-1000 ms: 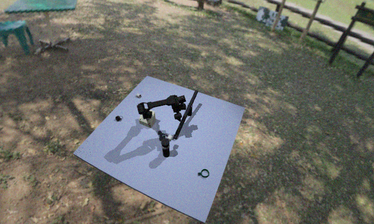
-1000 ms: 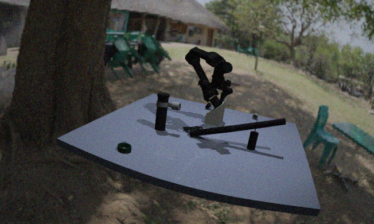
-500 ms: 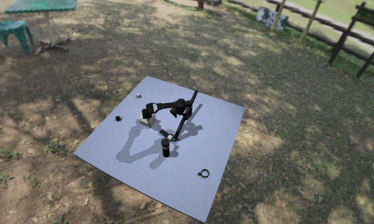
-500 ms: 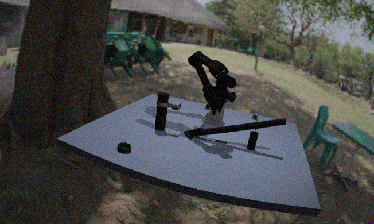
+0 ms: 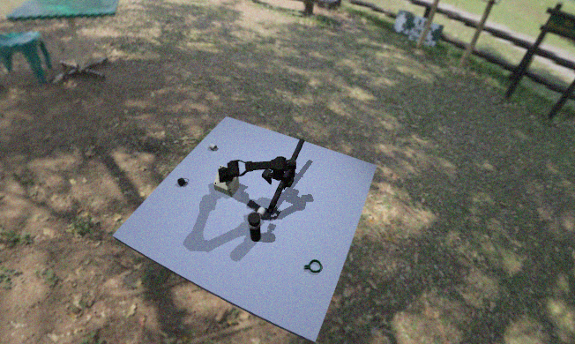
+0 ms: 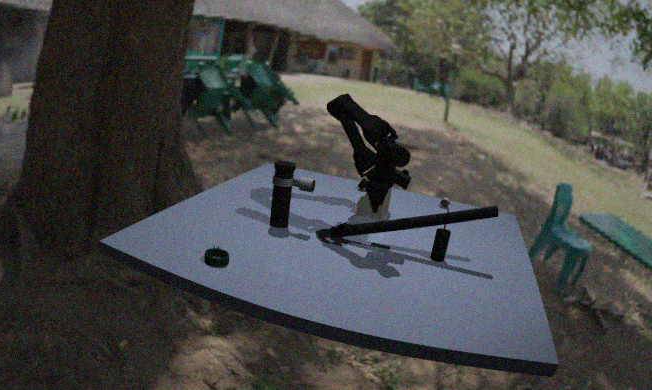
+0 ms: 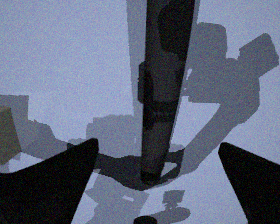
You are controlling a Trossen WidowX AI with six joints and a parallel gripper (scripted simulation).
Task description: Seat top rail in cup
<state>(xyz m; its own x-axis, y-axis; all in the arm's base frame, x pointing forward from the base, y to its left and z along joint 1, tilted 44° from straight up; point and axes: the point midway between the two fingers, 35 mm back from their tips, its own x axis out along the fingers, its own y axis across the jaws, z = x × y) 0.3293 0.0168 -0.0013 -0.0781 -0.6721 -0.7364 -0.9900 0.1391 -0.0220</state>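
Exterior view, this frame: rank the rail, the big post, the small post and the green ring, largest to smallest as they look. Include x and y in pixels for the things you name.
1. Rail (image 5: 296, 152) (image 6: 420, 222) (image 7: 163, 115)
2. Big post (image 5: 255, 231) (image 6: 280, 205)
3. Small post (image 6: 440, 245); green ring (image 5: 320, 270) (image 6: 217, 261): too alike to rank.

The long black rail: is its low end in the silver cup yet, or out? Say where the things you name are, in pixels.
Out. The rail's (image 5: 274, 201) (image 6: 420, 220) (image 7: 161, 135) low end lies down near the table, below the silver cup (image 6: 306, 184) on the post (image 5: 255, 231) (image 6: 280, 205).

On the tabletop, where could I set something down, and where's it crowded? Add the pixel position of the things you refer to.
Two bare patches: between the green ring (image 5: 320, 270) (image 6: 216, 257) and the big post (image 5: 255, 233) (image 6: 280, 207); and the near right corner in the exterior view. Crowded: around the rail's (image 5: 296, 152) (image 6: 420, 221) (image 7: 158, 135) low end.
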